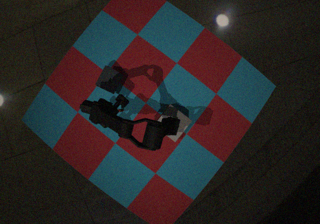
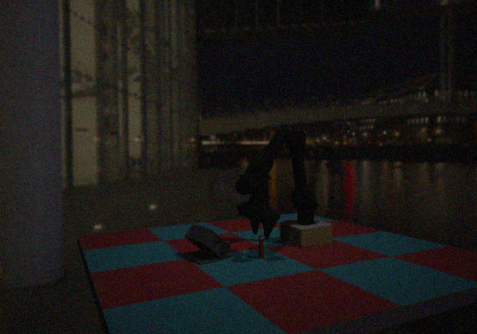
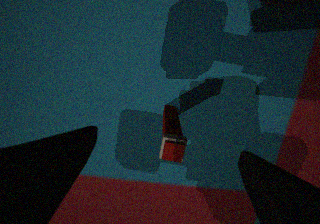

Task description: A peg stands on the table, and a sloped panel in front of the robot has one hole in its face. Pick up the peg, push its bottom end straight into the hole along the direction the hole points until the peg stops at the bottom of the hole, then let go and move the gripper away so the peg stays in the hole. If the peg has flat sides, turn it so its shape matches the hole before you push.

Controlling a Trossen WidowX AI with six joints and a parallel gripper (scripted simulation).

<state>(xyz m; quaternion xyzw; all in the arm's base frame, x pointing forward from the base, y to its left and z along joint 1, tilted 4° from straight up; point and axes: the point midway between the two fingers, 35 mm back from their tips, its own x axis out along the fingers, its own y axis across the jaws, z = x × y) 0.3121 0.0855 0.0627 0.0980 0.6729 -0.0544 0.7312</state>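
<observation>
One red peg (image 2: pixel 261 247) stands here, and one sloped panel (image 2: pixel 208 240) sits beside it. One arm with one gripper (image 2: pixel 261 228), one pale base block (image 2: pixel 310 233).

A: What is carrying everything?

B: A checkered table (image 2: pixel 162 280) in red and teal squares, sitting in dim light.

A: What is standing on it?

B: In the top view, a pale base block (image 1: pixel 183 125) is resting near the middle, at about 4 o'clock from the centre. A dark sloped panel (image 1: pixel 111 79) is lying at about 10 o'clock from that block, well apart from it.

A: And the peg?

B: A small red peg (image 2: pixel 261 246) is standing upright on a teal square, between panel and block. In the exterior view it is sitting at about 4 o'clock from the panel (image 2: pixel 208 240), near it but apart.

A: Anything else?

B: Shadows are falling across the squares around the peg (image 3: pixel 173 134).
</observation>
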